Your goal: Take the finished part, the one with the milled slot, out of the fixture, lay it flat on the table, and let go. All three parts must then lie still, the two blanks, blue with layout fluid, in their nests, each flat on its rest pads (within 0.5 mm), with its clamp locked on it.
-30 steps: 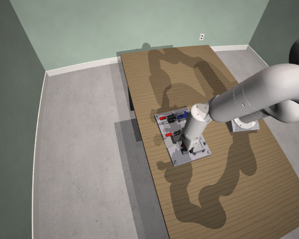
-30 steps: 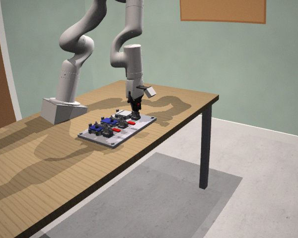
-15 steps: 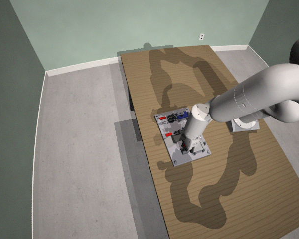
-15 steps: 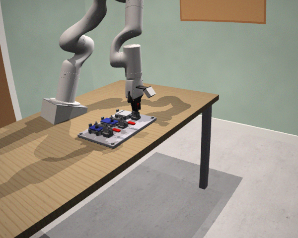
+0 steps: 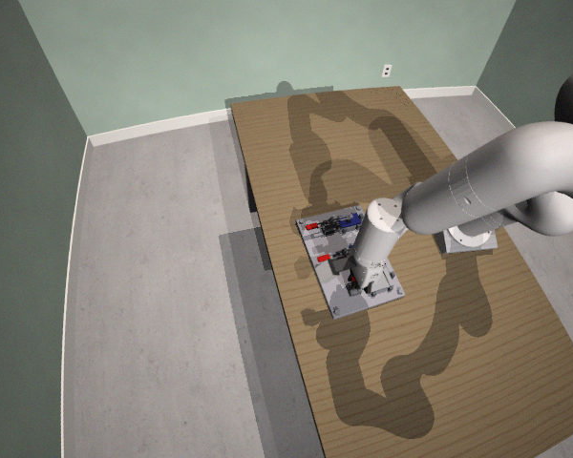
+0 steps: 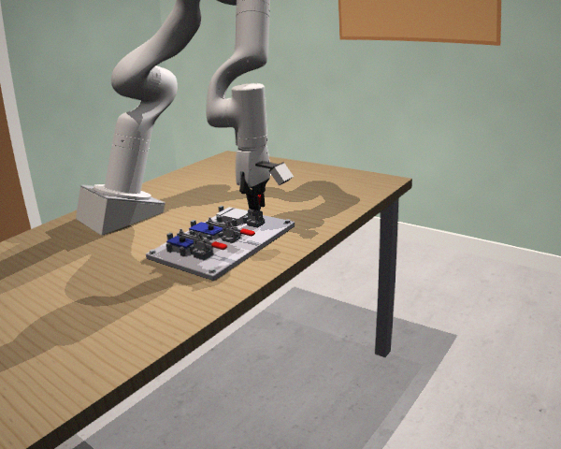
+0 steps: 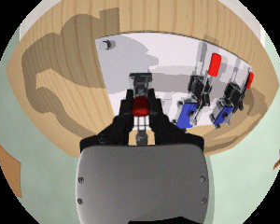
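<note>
A grey fixture plate (image 6: 220,241) lies on the wooden table and carries three nests with toggle clamps. Two blue blanks (image 6: 207,227) (image 6: 179,239) sit in the nearer nests, and their red clamp handles (image 6: 247,232) (image 6: 218,245) lie flat. The grey finished part (image 6: 230,214) sits in the far nest. My gripper (image 6: 258,198) stands over that nest's clamp and is shut on its red handle (image 7: 140,106), which stands raised. In the overhead view my gripper (image 5: 353,281) and the arm hide most of that nest. The wrist view shows both blue blanks (image 7: 188,114) (image 7: 222,115) to the right.
The arm's base (image 6: 119,208) stands on the table behind the plate. The table's edge runs close to the plate on the handle side. A small grey camera box (image 6: 280,172) juts from my wrist.
</note>
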Motion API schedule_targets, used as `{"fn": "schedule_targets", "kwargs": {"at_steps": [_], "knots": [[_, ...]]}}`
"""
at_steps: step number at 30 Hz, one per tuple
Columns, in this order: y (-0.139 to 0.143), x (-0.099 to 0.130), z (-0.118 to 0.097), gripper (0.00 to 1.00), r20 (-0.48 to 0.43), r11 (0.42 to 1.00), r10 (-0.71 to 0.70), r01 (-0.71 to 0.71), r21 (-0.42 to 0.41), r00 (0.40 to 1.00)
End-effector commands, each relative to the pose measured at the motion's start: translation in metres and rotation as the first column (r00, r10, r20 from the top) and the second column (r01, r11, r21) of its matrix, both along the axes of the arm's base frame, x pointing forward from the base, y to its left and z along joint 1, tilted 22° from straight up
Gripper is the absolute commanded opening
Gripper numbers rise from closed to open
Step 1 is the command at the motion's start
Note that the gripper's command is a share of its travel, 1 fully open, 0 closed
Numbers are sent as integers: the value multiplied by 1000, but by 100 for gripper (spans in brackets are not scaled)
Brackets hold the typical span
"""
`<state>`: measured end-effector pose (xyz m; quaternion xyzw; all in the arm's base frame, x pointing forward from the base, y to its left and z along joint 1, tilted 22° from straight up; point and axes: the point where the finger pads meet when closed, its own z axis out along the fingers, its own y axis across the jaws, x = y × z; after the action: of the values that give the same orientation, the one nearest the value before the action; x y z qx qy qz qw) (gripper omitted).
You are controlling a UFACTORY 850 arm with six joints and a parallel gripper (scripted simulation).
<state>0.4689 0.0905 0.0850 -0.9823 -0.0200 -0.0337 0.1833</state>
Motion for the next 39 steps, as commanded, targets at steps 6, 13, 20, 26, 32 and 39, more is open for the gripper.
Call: {"fn": "schedule_targets", "kwargs": {"at_steps": [6,13,20,26,32,39], "knots": [[0,1,1,0,1,1000,0,0,0,1000],[0,0,1,0,1,1000,0,0,0,1000],[0,-1,0,0,1,1000,0,0,0,1000],[0,-2,0,0,1,1000,0,0,0,1000],[0,-4,0,0,1,1000,0,0,0,1000],[0,-4,0,0,1,1000,0,0,0,1000]]}}
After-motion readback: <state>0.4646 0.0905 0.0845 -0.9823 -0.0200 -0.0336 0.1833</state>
